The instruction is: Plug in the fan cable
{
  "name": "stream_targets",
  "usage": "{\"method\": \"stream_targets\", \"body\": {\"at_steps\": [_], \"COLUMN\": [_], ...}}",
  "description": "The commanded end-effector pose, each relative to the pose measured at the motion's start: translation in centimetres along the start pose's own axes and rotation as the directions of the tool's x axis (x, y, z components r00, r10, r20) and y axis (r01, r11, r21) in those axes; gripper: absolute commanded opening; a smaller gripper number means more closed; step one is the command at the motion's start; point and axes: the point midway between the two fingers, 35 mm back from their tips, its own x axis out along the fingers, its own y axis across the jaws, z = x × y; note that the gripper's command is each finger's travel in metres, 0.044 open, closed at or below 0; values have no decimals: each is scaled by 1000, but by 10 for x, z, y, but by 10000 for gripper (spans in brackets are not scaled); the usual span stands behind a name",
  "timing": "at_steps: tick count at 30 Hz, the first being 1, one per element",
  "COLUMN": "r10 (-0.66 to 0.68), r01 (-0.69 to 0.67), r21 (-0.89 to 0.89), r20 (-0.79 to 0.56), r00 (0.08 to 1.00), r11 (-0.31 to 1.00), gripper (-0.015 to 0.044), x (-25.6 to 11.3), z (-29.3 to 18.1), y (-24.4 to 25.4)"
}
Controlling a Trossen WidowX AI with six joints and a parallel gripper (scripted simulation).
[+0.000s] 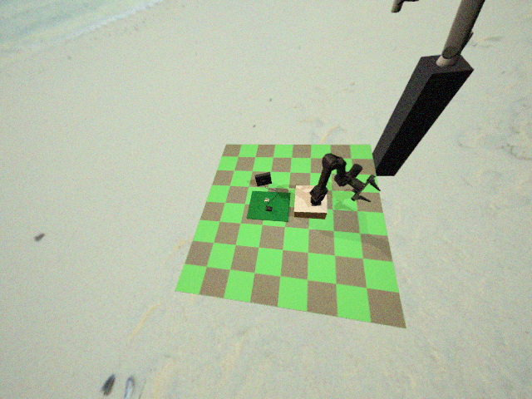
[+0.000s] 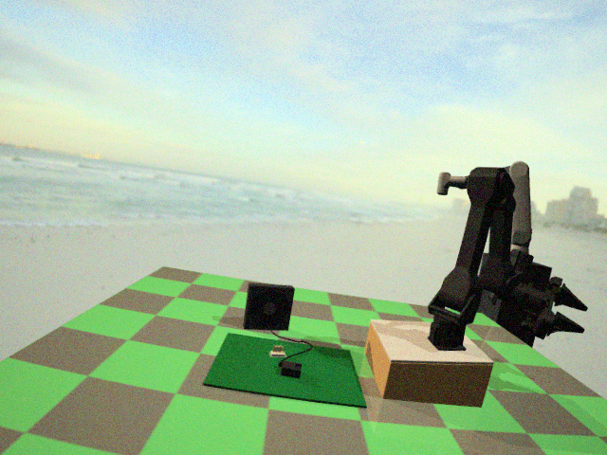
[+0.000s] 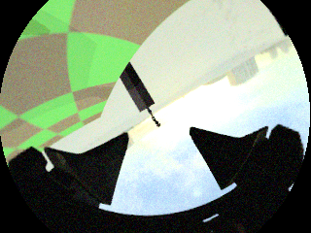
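The green board (image 1: 257, 213) (image 2: 245, 374) lies flat left of the arm's base. A small cream header (image 1: 267, 199) (image 2: 277, 352) stands on it; its pins are too small to make out. A black block (image 1: 268, 209) (image 2: 291, 370), which looks like the plug, rests on the board beside the header, apart from it. The thin dark cable (image 2: 310, 345) runs from the black fan (image 1: 263, 179) (image 2: 268, 307) and seems to end at this block. My gripper (image 1: 374, 195) (image 2: 584, 320) (image 3: 159, 133) is open and empty, far right of the board, pointing away from it.
The arm stands on a pale-topped box (image 1: 303, 208) (image 2: 436, 384) just right of the board. The fan stands upright behind the board. A tall dark pillar (image 1: 416, 115) (image 3: 137, 87) rises beyond the checkered table top's (image 1: 294, 291) (image 2: 215, 416) far right edge.
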Motion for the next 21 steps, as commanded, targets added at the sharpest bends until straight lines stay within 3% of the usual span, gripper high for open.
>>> {"method": "stream_targets", "body": {"at_steps": [1,4,13,21], "r10": [0,0,-137,-269], "r01": [0,0,129,233], "r21": [0,0,73,161], "r20": [0,0,122,263], "r00": [1000,1000,983,927], "r11": [1000,1000,989,959], "gripper": [426,440,210,210], "x": [0,0,-27,-69], "z": [0,0,30,62], "y": [0,0,-40,-77]}}
